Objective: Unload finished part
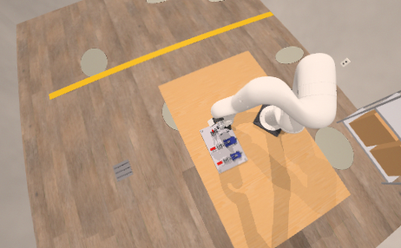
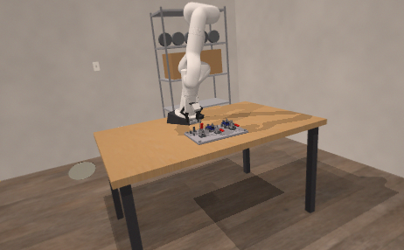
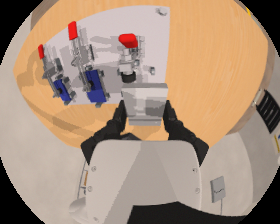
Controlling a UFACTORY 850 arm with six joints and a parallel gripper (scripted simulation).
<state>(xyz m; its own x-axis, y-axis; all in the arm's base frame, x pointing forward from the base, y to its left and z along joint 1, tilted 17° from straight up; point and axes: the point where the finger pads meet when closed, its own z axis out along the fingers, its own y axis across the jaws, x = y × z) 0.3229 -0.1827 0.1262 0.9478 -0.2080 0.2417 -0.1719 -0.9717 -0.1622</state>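
Top view: the white six-joint arm (image 1: 284, 93) rises from its dark base plate (image 1: 258, 122) near the far long edge of the wooden table (image 1: 284, 186), bends through a raised elbow, and reaches out over the fixture plate (image 1: 240, 164), with the wrist above the plate's end nearest the base. Exterior view: the upper links stand almost vertical in front of a metal shelf rack (image 2: 155, 52); the forearm folds back downward so that the gripper (image 2: 195, 115) points down at the near-left end of the fixture plate (image 2: 235, 132).

Wrist view: the two dark fingers stand on either side of a grey rectangular block, the finished part (image 3: 145, 104), and are closed against its opposite sides, so the gripper (image 3: 144, 117) is gripping this part. The part lies directly between the fingertips, just below the nest whose clamp (image 3: 128, 42) has its red handle raised. Whether the part has left the rest pads cannot be told from this angle, and the milled slot is too small to make out.

To the left on the same plate (image 3: 153, 30), the two blue blanks (image 3: 94, 88) (image 3: 62, 91) sit in their own nests, each with a red-handled clamp (image 3: 74, 31) (image 3: 42, 51) reaching over it. Both blanks are well apart from the fingers. From above, the blanks appear as two blue patches (image 1: 232, 140) (image 1: 237, 154) along the plate's side toward the arm's base.
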